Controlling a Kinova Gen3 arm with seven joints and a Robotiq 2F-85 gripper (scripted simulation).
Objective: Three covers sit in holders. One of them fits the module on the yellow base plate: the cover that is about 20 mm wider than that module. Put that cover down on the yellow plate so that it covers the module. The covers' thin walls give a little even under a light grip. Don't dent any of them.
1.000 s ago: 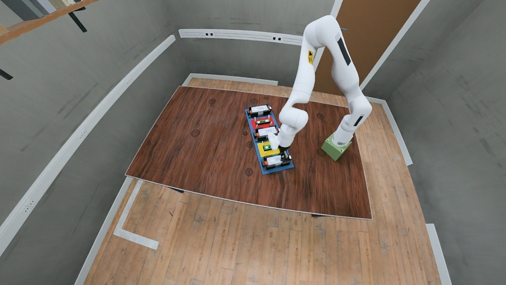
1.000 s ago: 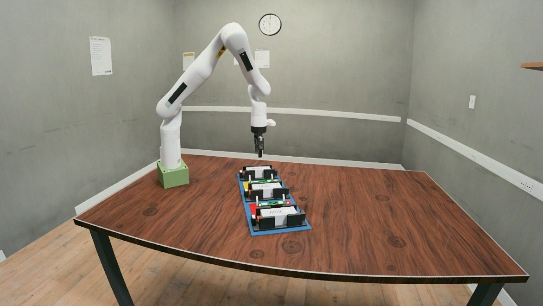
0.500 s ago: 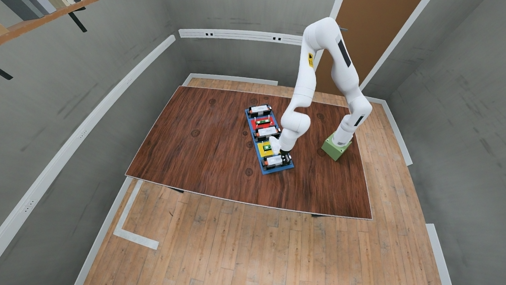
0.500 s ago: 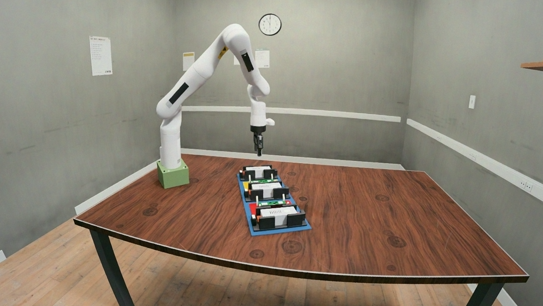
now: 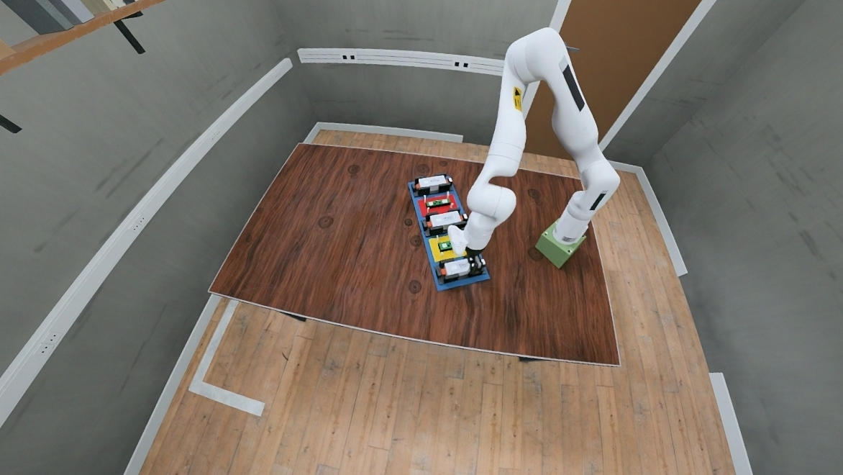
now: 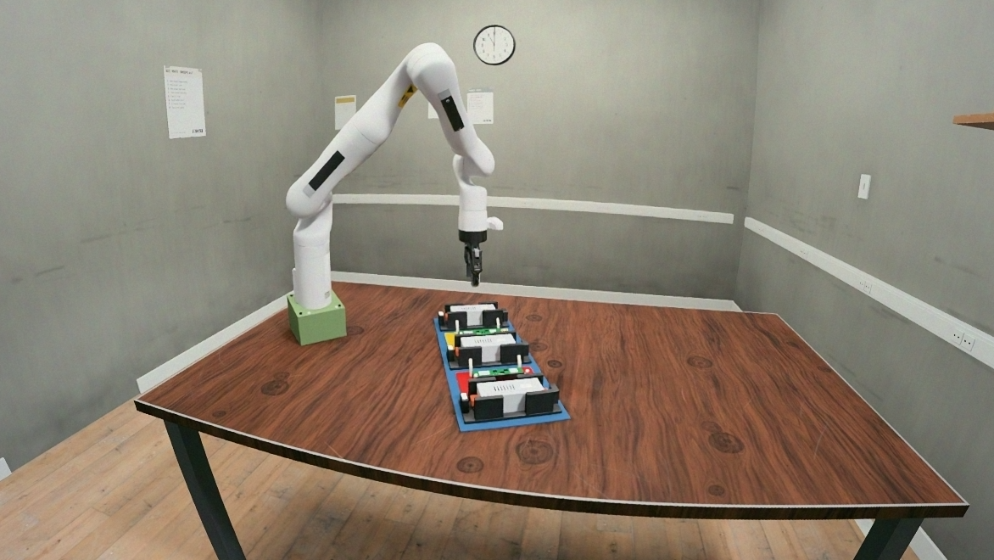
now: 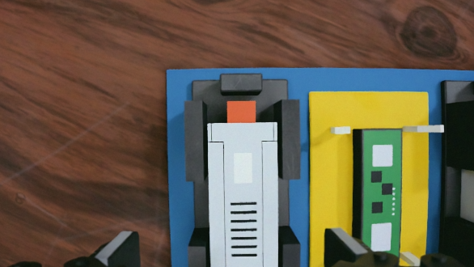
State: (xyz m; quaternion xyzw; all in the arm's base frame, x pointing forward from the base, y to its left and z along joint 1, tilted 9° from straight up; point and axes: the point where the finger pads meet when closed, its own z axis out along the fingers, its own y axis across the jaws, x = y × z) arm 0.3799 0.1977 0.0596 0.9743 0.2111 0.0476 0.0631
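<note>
White-cased covers wait in their dark holders on a blue board (image 5: 445,287) (image 6: 556,418) (image 7: 178,170) as the robot's pincer (image 5: 475,265) (image 6: 475,282) (image 7: 231,251), wide open and holding nothing, hangs above the end cover (image 5: 457,268) (image 6: 472,307) (image 7: 243,190). Fingers pointing down, it stands with one fingertip to either side of the cover's long walls, an arrangement that would suit a light squeeze across the width. The end holder (image 5: 446,279) (image 6: 492,320) (image 7: 289,141) has raised side blocks with a gap between them, probably left so fingers can reach the thin walls. An orange block (image 5: 444,272) (image 6: 445,315) (image 7: 241,111) sits at the cover's end. Next door, the green-topped module (image 5: 445,245) (image 6: 483,332) (image 7: 397,162) lies uncovered on the yellow plate (image 5: 439,255) (image 6: 449,338) (image 7: 332,182), white posts standing beside it, apparently to guide a cover down straight. The middle cover (image 5: 445,219) (image 6: 479,340) (image 7: 468,194) rests beyond it; the far cover (image 5: 433,181) (image 6: 513,388) lies past the red plate (image 5: 421,207) (image 6: 464,383). The pincer's position suggests the end cover is the choice, though its fit cannot be confirmed by eye. Lowering should stay centred, lest a fingertip dent a wall.
</note>
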